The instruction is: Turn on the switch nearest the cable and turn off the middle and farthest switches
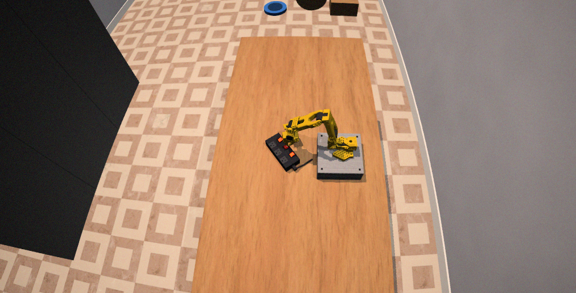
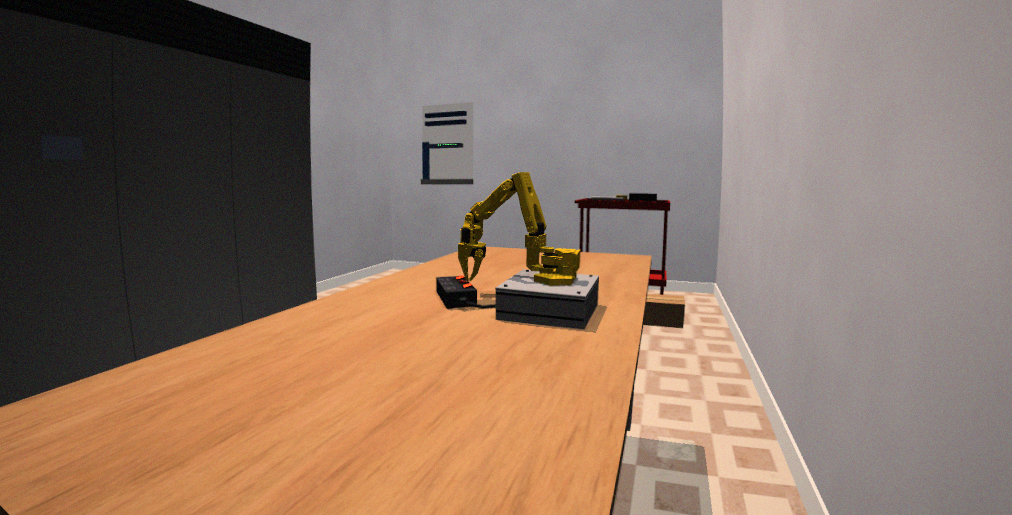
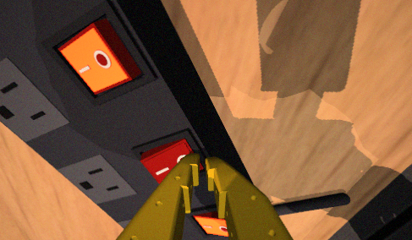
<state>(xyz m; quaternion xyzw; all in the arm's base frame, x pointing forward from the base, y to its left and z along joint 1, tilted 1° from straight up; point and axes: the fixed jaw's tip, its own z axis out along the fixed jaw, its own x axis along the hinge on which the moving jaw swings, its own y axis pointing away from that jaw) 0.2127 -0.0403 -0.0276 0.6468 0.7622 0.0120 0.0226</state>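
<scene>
Wooden table (image 1: 282,218) — carrying a black power strip (image 1: 278,151) and grey base block (image 1: 354,168).
</scene>
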